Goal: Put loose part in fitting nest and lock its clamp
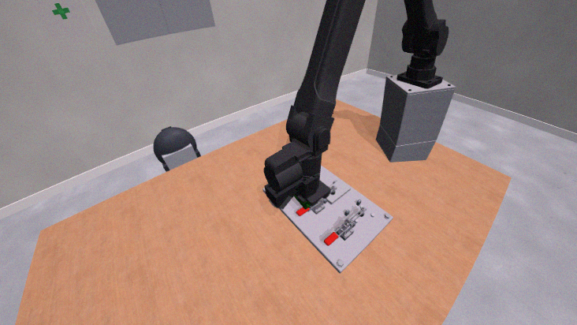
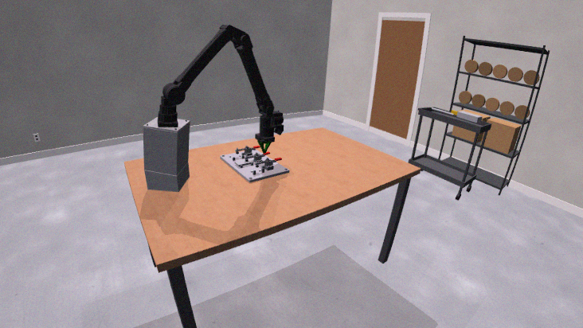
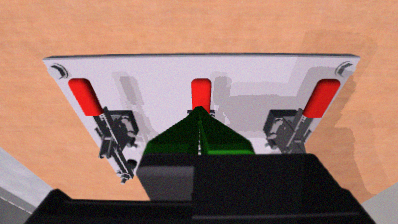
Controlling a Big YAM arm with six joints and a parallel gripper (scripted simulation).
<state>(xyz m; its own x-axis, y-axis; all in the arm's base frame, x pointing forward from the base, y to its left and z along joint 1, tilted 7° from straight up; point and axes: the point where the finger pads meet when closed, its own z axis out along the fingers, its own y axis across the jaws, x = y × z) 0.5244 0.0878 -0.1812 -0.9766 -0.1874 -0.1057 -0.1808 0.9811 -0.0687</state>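
Note:
The grey fixture plate [image 1: 355, 246] [image 2: 256, 174] [image 3: 160, 75] lies on the wooden table and carries three clamps with red handles. In the wrist view the handles show left [image 3: 85, 96], middle [image 3: 201, 93] and right [image 3: 320, 98]. My gripper [image 3: 199, 111] [image 1: 300, 200] [image 2: 264, 150] is shut with its green fingers together, and their tip sits right at the near end of the middle handle [image 1: 302, 211]. Nothing is between the fingers. A pale flat part [image 1: 338, 193] lies on the plate behind the middle clamp, half hidden by the arm. The end clamp's handle [image 1: 331, 239] lies low.
The arm's grey pedestal [image 1: 411, 121] [image 2: 166, 157] stands on the table behind the plate. A dark domed object [image 1: 174, 147] sits beyond the table's far edge. A cart [image 2: 448, 138] and a shelf rack [image 2: 502, 101] stand away from the table.

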